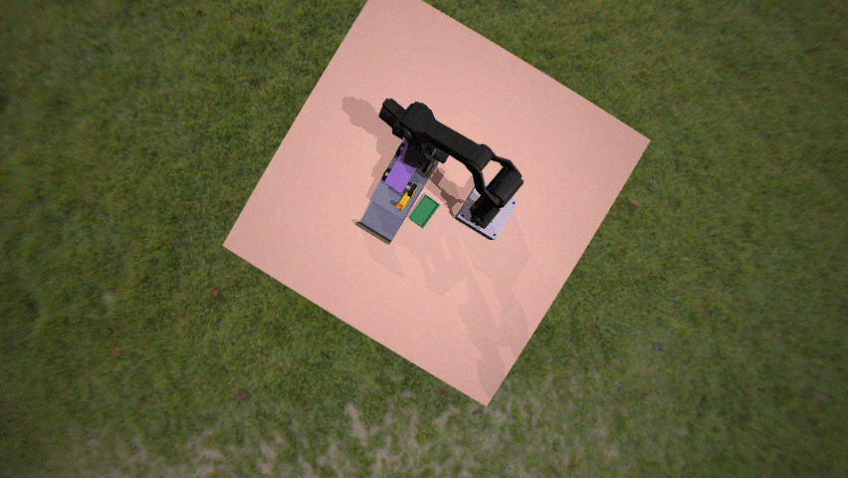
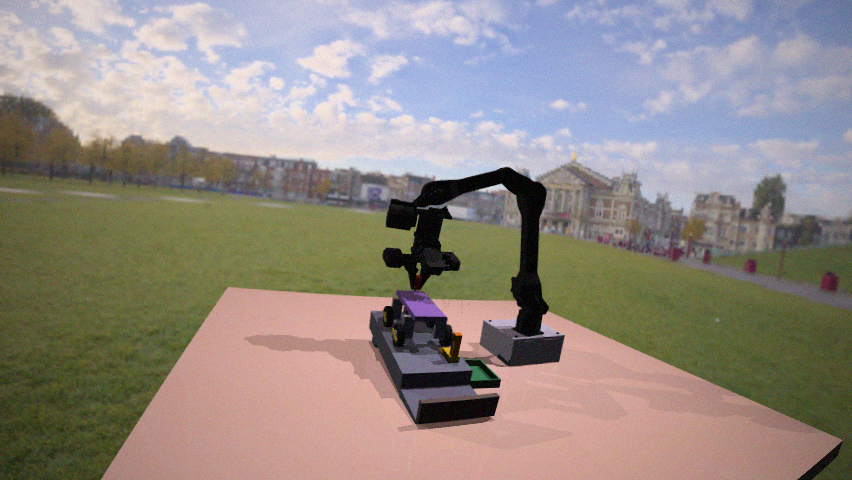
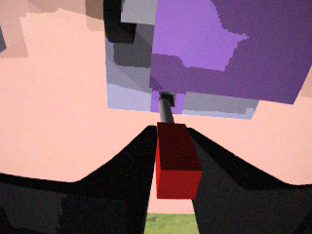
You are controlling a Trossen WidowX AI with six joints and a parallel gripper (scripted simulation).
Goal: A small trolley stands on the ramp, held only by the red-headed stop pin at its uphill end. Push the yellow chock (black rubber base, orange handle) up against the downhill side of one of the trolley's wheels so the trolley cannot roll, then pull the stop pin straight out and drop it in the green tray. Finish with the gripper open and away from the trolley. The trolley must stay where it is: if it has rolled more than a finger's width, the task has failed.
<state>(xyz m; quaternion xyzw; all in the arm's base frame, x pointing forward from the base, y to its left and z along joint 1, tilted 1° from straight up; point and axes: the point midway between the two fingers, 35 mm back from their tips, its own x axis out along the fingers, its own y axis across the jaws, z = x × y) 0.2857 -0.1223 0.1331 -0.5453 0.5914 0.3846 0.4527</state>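
Note:
My gripper (image 2: 416, 286) (image 3: 169, 134) is shut on the red head of the stop pin (image 2: 417, 279) (image 3: 178, 146), above the trolley's uphill end. The pin's grey shaft shows below the head in the wrist view, toward a dark square hole; whether its tip is clear of the hole cannot be told. The purple trolley (image 1: 399, 176) (image 2: 420, 305) (image 3: 195, 29) stands upright on the grey ramp (image 1: 381, 221) (image 2: 434, 379). The yellow chock (image 1: 405, 200) (image 2: 456, 343), orange handle up, sits at the downhill side of one near wheel and appears to touch it.
The green tray (image 1: 424, 211) (image 2: 484, 372) lies beside the ramp, between it and the arm's grey base (image 1: 503, 220) (image 2: 524, 350). A dark end board (image 1: 373, 232) (image 2: 457, 407) stands at the ramp's foot. The arm arches over from its base to the ramp's uphill end.

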